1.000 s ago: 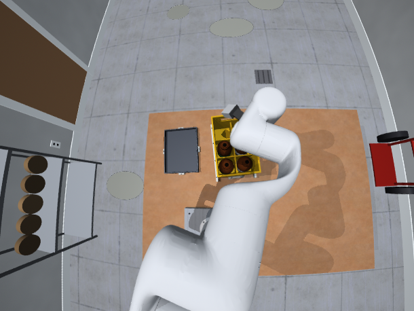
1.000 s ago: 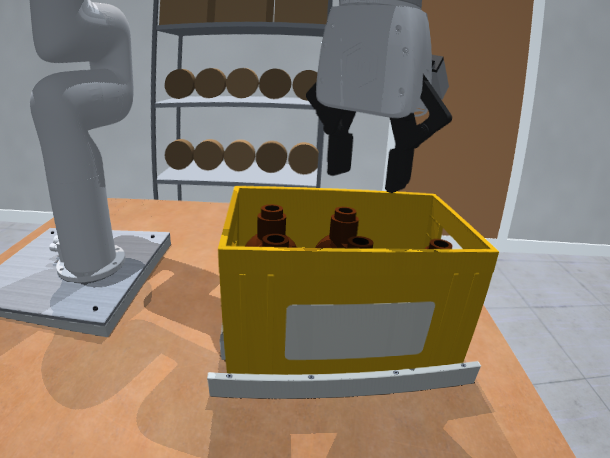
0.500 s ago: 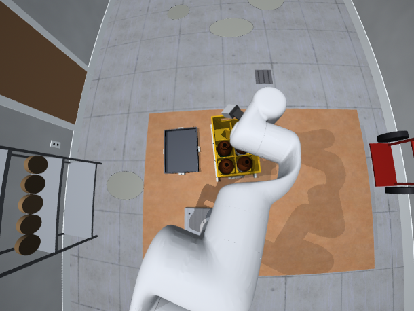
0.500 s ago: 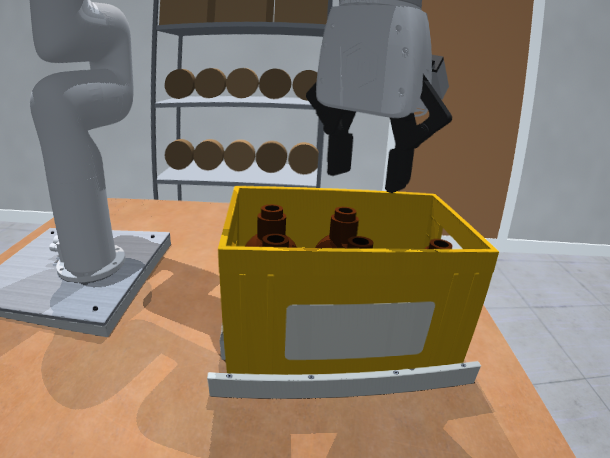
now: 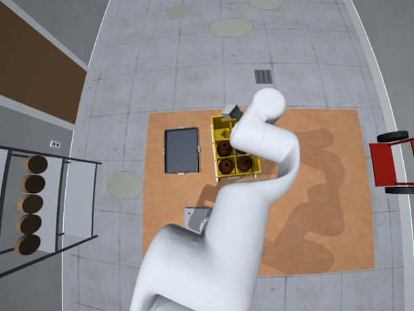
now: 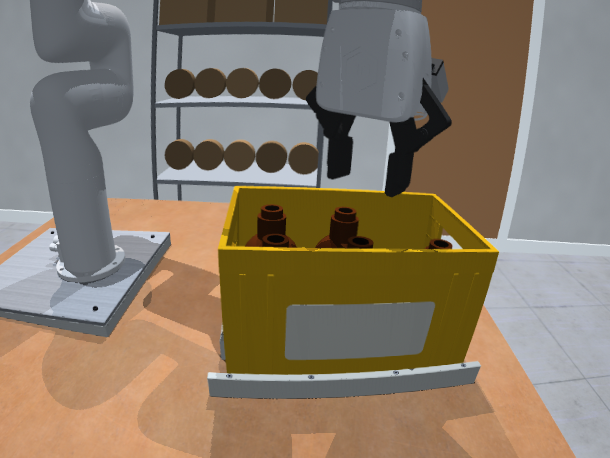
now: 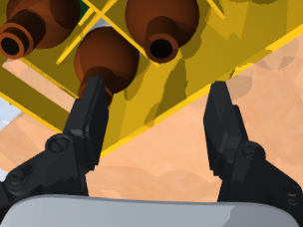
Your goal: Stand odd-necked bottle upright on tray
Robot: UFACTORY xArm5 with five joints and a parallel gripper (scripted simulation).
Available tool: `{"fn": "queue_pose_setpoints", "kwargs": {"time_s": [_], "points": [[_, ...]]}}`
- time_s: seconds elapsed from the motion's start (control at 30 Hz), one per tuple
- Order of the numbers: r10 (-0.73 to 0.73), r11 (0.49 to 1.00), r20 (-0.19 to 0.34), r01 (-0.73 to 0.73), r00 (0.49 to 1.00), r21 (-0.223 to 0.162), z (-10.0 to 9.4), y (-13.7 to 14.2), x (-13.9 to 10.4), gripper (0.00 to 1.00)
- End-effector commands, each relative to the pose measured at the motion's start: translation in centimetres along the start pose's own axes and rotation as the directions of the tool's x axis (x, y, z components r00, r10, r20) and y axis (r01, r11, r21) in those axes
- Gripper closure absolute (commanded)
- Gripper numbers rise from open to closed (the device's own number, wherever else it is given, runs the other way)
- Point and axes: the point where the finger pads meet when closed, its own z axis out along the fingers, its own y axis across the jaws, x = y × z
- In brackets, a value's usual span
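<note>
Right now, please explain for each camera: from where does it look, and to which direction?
Top: high overhead, facing down at the tray and crate; the white arm fills the lower middle, hiding the fingers.
Exterior: beside the crate, facing across it towards the shelf rack; it shows the arm's lower part, the gripper housing and the fingers.
Wrist: on the gripper end, facing past both fingers into the crate.
Shared: top and exterior both show the rack; all three show the crate.

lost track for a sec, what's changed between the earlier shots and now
Nothing visibly changed. The hand was and is open above the yellow crate, nothing between its fingers. Five brown bottles stayed in the crate, and the dark tray stayed beside it with no bottle on it.
</note>
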Motion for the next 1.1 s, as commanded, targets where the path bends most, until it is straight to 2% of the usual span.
{"fn": "queue_pose_setpoints", "kwargs": {"time_s": [0.0, 1.07], "points": [[0.0, 1.0, -0.001, 0.0, 1.0, -0.004, 0.1, 0.1, 0.1, 0.35], [0.0, 1.0, -0.001, 0.0, 1.0, -0.004, 3.4, 0.1, 0.0, 0.35]]}}
